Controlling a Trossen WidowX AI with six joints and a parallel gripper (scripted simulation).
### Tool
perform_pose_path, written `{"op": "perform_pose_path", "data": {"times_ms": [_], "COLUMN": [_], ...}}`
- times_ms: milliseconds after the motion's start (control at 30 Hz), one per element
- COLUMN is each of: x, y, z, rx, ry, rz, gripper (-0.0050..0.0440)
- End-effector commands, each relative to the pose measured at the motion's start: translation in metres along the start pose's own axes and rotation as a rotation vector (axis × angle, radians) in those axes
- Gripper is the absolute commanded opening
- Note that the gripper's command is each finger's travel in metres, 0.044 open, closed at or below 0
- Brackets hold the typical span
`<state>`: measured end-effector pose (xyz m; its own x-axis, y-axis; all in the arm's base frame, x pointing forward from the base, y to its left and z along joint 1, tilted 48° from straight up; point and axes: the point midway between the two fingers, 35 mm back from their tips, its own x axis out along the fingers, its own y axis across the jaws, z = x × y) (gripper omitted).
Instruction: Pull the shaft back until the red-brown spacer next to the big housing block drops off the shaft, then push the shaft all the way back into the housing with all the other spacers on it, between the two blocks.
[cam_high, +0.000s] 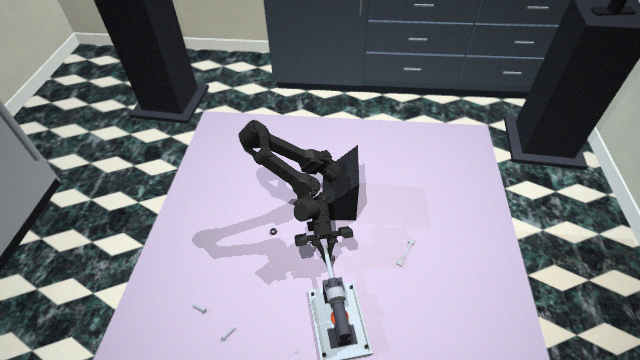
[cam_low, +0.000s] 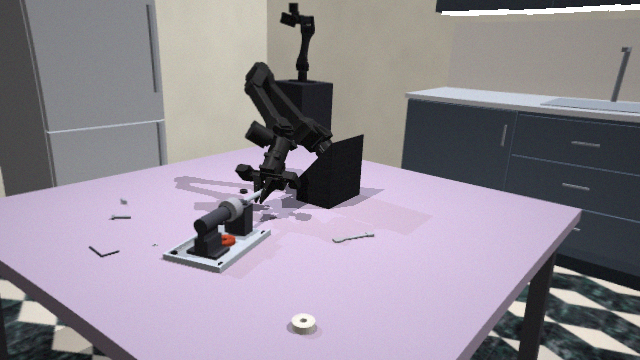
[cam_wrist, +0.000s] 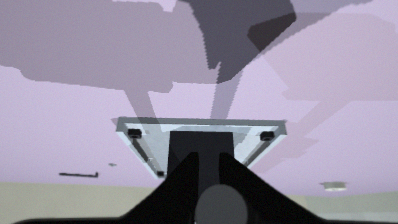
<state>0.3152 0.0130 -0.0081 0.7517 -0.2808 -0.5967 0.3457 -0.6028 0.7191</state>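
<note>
A grey baseplate (cam_high: 340, 320) lies near the table's front edge and carries two dark blocks. The pale shaft (cam_high: 329, 265) runs from the block nearer the arm (cam_high: 333, 291) back to my gripper (cam_high: 325, 248). The gripper is shut on the shaft's free end. A grey spacer (cam_low: 231, 205) and a dark sleeve of spacers (cam_low: 212, 218) sit on the shaft. The red-brown spacer (cam_high: 332, 317) is off the shaft. It lies on the plate beside the sleeve, also in the exterior view (cam_low: 228, 240). In the wrist view my fingers clamp the round shaft end (cam_wrist: 220, 205) in front of the plate (cam_wrist: 200, 135).
A black wedge-shaped box (cam_high: 345, 185) stands just behind the arm. A flat grey link (cam_high: 405, 252) lies to the right, a black nut (cam_high: 273, 229) to the left, and two bolts (cam_high: 200, 309) (cam_high: 228, 334) at the front left. A white ring (cam_low: 304, 323) lies near the table edge.
</note>
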Motion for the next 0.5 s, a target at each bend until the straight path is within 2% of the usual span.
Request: {"op": "perform_pose_path", "data": {"times_ms": [0, 467], "x": [-0.0024, -0.0012], "y": [0.0043, 0.0026], "z": [-0.0073, -0.0078], "rx": [0.004, 0.008], "ry": [0.023, 0.020], "rz": [0.008, 0.009], "gripper": [-0.0050, -0.0050]}}
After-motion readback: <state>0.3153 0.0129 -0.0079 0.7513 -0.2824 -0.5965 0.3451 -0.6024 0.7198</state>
